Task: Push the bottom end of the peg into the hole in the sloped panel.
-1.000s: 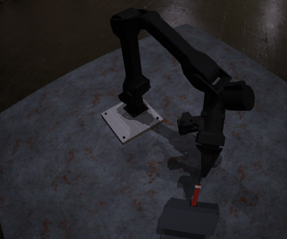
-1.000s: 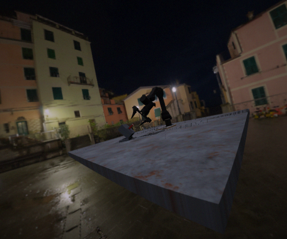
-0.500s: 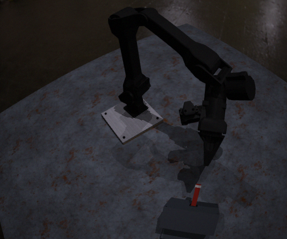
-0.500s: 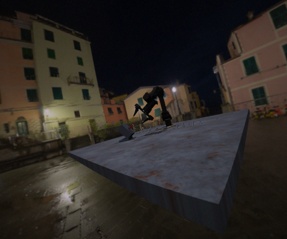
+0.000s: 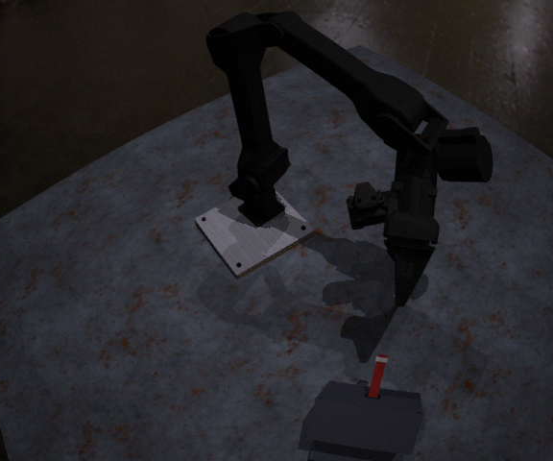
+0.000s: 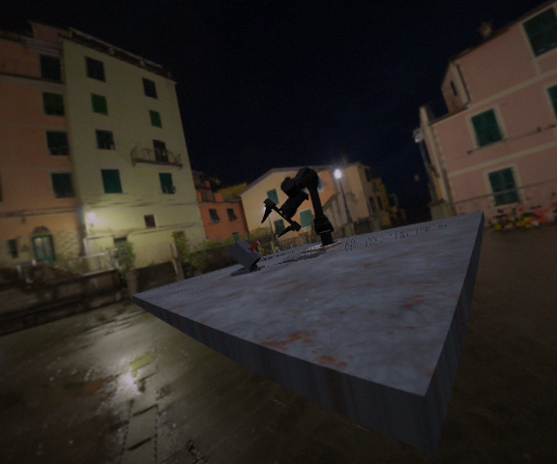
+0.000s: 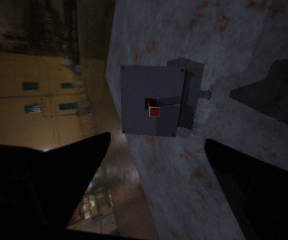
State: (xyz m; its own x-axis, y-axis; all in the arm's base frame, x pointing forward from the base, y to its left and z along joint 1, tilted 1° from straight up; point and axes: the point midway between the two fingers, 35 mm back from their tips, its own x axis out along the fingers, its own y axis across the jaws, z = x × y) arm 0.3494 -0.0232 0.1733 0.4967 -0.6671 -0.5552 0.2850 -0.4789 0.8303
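The red square peg (image 5: 376,379) (image 6: 254,246) (image 7: 154,112), with a pale band near its top, stands in the square hole of the grey sloped panel (image 5: 361,422) (image 6: 243,252) (image 7: 134,90). It leans along with the tilted block, and a good length sticks out of the face. Its bottom end is hidden inside the hole, so its depth cannot be seen. My gripper (image 5: 400,303) (image 6: 271,229) (image 7: 156,140) is open and empty. Its fingertips are apart from the peg, above it and back toward the arm's base in the top view.
The arm's pale metal base plate (image 5: 217,238) lies behind the panel, on the arm's side. The panel's block rests on the blue-grey, rust-spotted table (image 5: 93,298) (image 6: 359,300). A table edge (image 7: 115,107) passes behind the panel in the wrist view.
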